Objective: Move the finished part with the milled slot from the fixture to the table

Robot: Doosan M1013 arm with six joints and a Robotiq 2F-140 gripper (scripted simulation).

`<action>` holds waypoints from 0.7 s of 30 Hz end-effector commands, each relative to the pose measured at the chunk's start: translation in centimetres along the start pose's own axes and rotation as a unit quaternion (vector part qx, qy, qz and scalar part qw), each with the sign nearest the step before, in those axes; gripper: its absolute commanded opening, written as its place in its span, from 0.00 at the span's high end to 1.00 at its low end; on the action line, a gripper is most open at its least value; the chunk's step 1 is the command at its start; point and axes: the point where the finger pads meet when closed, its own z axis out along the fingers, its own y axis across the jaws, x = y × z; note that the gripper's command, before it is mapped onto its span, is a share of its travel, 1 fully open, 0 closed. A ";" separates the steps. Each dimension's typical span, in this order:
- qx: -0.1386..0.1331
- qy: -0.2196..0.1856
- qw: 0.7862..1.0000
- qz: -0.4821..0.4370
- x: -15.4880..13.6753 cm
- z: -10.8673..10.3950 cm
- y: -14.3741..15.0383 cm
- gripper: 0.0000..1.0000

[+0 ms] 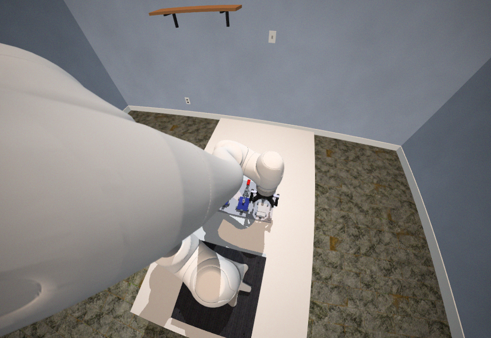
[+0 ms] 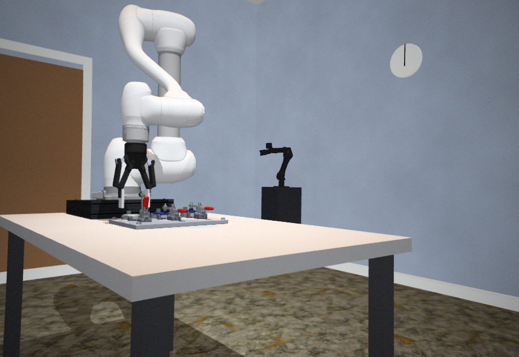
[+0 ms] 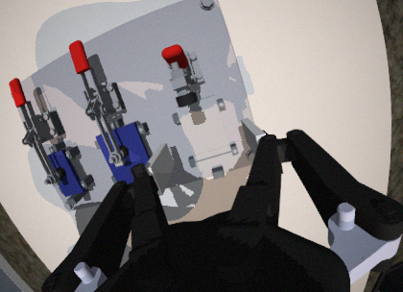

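Note:
A grey fixture plate [image 3: 147,105] lies on the table and holds three nests in a row. Two blue blanks [image 3: 64,170] [image 3: 124,145] sit in the left and middle nests, under clamps with red handles [image 3: 16,92] [image 3: 78,56]. The pale grey finished part [image 3: 206,136] sits in the right nest. Its clamp handle [image 3: 174,55] stands upright in the side view [image 2: 145,201]. My gripper [image 3: 206,142] is open and empty. It hangs just above the finished part, with one finger on each side. It also shows in the side view [image 2: 134,196] and from overhead [image 1: 262,201].
The arm's black base block [image 2: 118,207] stands just behind the fixture plate [image 2: 169,221]. A small black arm on a black pedestal [image 2: 280,197] stands beyond the table. The table top extends to the right and front of the plate.

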 end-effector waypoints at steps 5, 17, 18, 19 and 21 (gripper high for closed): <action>0.000 0.000 1.000 0.000 0.0 0.1 0.0 0.42; 0.000 0.000 1.000 0.000 0.0 1.0 0.0 0.42; 0.000 0.000 1.000 0.000 0.0 1.1 0.0 0.42; 0.000 0.000 1.000 0.000 0.0 1.2 0.0 0.42; 0.000 0.000 1.000 0.000 0.0 1.3 0.0 0.42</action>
